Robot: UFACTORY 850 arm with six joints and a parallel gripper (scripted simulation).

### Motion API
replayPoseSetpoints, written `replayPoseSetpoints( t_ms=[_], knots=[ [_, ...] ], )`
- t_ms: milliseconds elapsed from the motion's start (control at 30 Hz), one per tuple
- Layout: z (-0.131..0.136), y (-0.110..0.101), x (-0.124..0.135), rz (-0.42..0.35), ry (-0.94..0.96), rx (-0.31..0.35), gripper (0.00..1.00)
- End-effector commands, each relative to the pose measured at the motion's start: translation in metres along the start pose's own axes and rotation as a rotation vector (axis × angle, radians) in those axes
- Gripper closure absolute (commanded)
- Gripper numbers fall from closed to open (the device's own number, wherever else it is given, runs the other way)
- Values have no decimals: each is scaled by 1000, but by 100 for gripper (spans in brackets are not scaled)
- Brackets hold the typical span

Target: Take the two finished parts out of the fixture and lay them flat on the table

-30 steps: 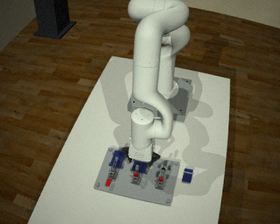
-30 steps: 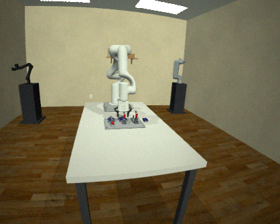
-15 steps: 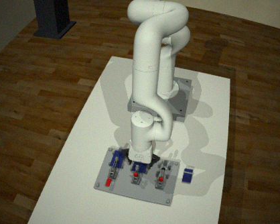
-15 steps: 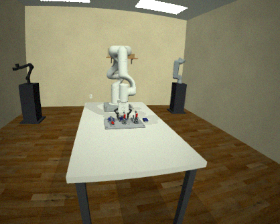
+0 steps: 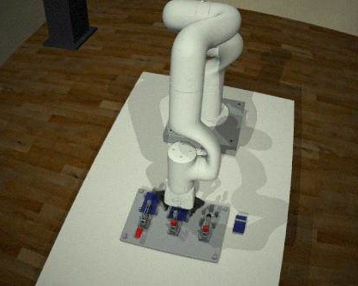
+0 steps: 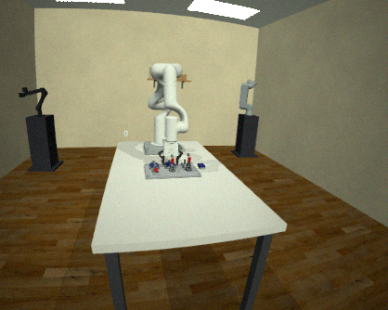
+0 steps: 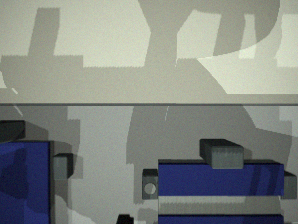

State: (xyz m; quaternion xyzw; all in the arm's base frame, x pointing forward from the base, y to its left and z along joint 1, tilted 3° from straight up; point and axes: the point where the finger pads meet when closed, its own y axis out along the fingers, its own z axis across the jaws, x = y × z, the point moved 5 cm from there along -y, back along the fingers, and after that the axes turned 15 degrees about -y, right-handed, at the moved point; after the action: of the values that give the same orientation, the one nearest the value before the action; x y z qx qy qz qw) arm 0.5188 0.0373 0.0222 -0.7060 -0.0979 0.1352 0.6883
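The fixture plate (image 5: 169,246) (image 6: 174,175) has three clamp stations. The blank (image 5: 153,198) (image 7: 25,185), with no slot showing, sits in the left station; its clamp's red handle (image 5: 138,233) (image 6: 156,170) is laid down. A slotted blue part (image 5: 183,214) (image 7: 220,180) sits in the middle station; the red handle (image 5: 173,223) (image 6: 173,161) there stands up. The right station holds no part, and its red handle (image 5: 205,229) (image 6: 189,160) is up. The other slotted part (image 5: 240,225) (image 6: 201,166) lies flat on the table. My gripper (image 5: 180,206) (image 6: 171,161) is open above the middle part; its fingertips are outside the wrist view.
The table (image 5: 104,184) (image 6: 174,209) carries the fixture and the arm's grey base plate (image 5: 235,128) (image 6: 151,148) behind it. Upright clamp arms and handles stand close to the gripper. Small grey stops (image 7: 222,154) (image 7: 63,166) rise beside the seated parts.
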Motion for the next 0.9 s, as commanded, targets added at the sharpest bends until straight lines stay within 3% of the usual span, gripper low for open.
replayPoseSetpoints(
  t_ms=[0, 100, 133, 867],
  knots=[
    [0, -1, 1, -2, 0, 0, 0],
    [0, -1, 1, -2, 0, 0, 0],
    [0, -1, 1, -2, 0, 0, 100],
    [0, -1, 1, -2, 0, 0, 100]
  ],
)
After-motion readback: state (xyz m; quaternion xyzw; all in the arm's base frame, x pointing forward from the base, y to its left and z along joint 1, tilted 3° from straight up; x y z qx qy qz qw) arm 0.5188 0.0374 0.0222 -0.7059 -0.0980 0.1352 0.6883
